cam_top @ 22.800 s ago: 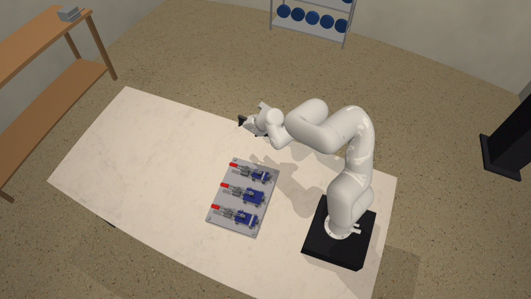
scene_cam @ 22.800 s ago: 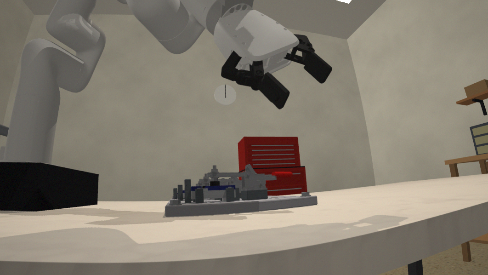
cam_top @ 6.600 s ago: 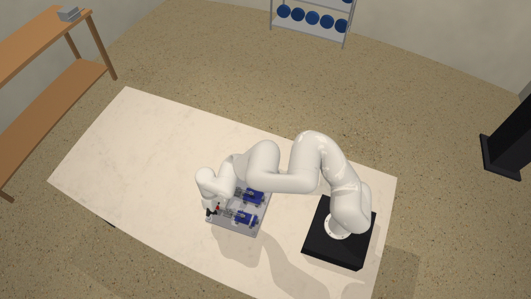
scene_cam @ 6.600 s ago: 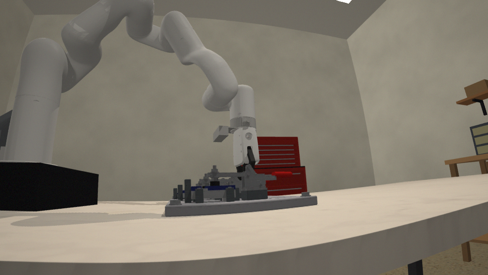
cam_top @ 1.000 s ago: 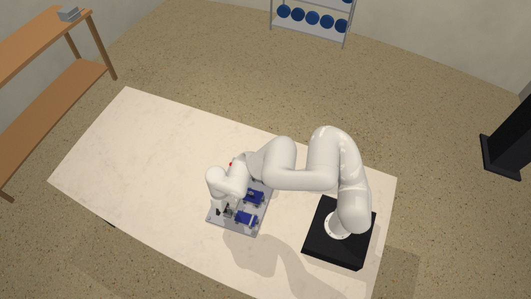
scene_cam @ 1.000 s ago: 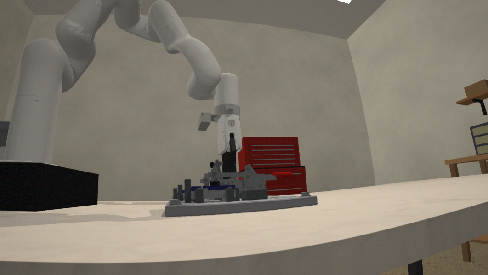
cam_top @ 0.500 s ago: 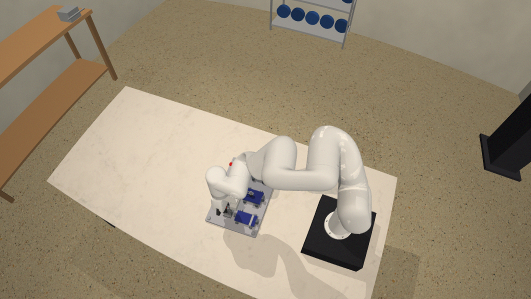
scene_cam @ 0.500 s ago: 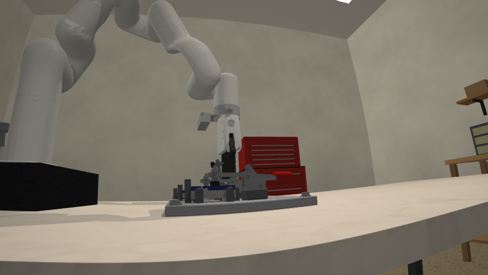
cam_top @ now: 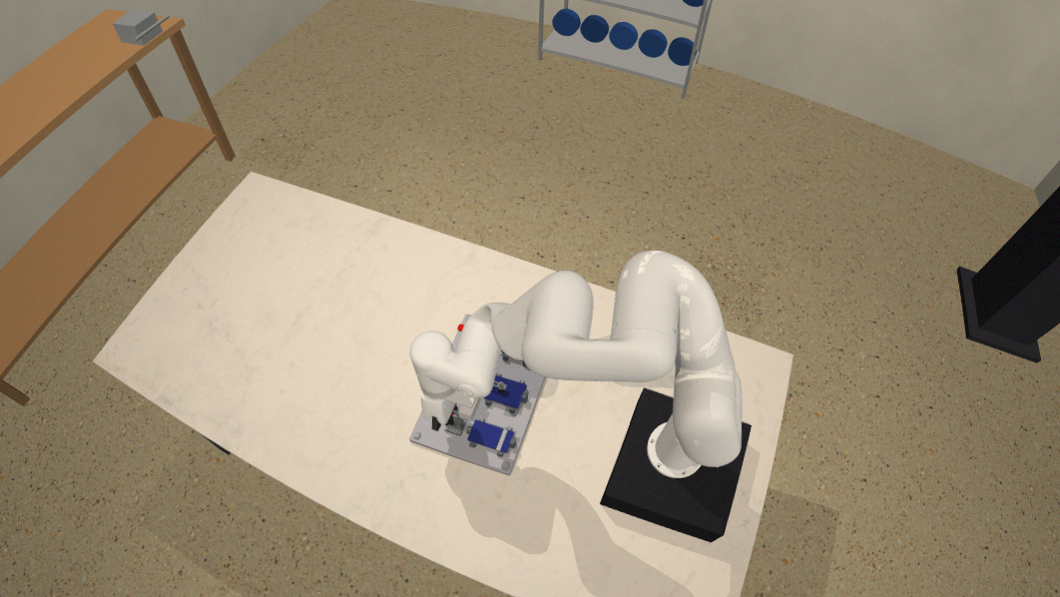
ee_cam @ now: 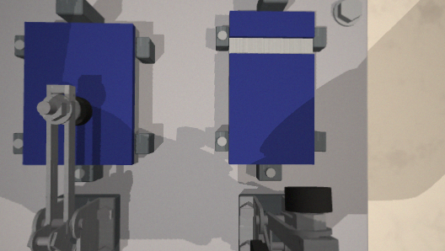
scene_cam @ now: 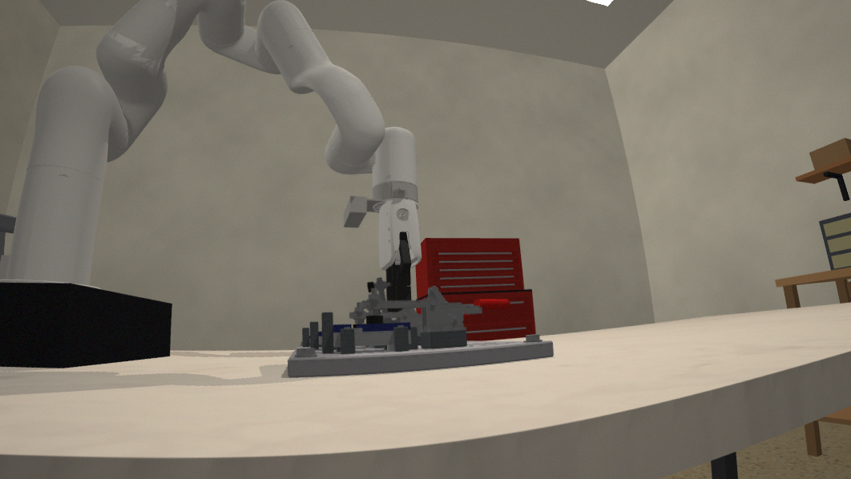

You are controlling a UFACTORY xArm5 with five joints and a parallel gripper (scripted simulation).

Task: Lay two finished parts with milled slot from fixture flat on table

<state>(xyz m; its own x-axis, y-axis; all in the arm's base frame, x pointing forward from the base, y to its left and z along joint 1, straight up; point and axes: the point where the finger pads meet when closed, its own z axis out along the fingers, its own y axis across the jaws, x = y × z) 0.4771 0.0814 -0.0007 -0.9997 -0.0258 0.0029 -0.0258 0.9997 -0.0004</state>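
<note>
Wrist view shows us the slotted part (ee_cam: 271,88) unclamped but seated in the fixture (ee_cam: 185,84), with our gripper (scene_cam: 400,279) pinching its clamp handle (ee_cam: 291,229). We see the blank (ee_cam: 78,93) clamped; nothing lies on the table (scene_cam: 595,380) yet.

Cream desk (cam_top: 281,311) on speckled tan floor (cam_top: 459,141). Wooden two-tier shelf (cam_top: 81,185) at far left, small grey block (cam_top: 136,27) on its top board. Metal rack (cam_top: 621,44) at the top edge with a row of blue discs (cam_top: 624,35). Black cabinet (cam_top: 1019,289) at right edge. Black pedestal (cam_top: 671,474) on the desk's right end. Exterior view: red tool chest (scene_cam: 476,285) by the back wall, wooden furniture (scene_cam: 824,238) at right, partly cut off.
</note>
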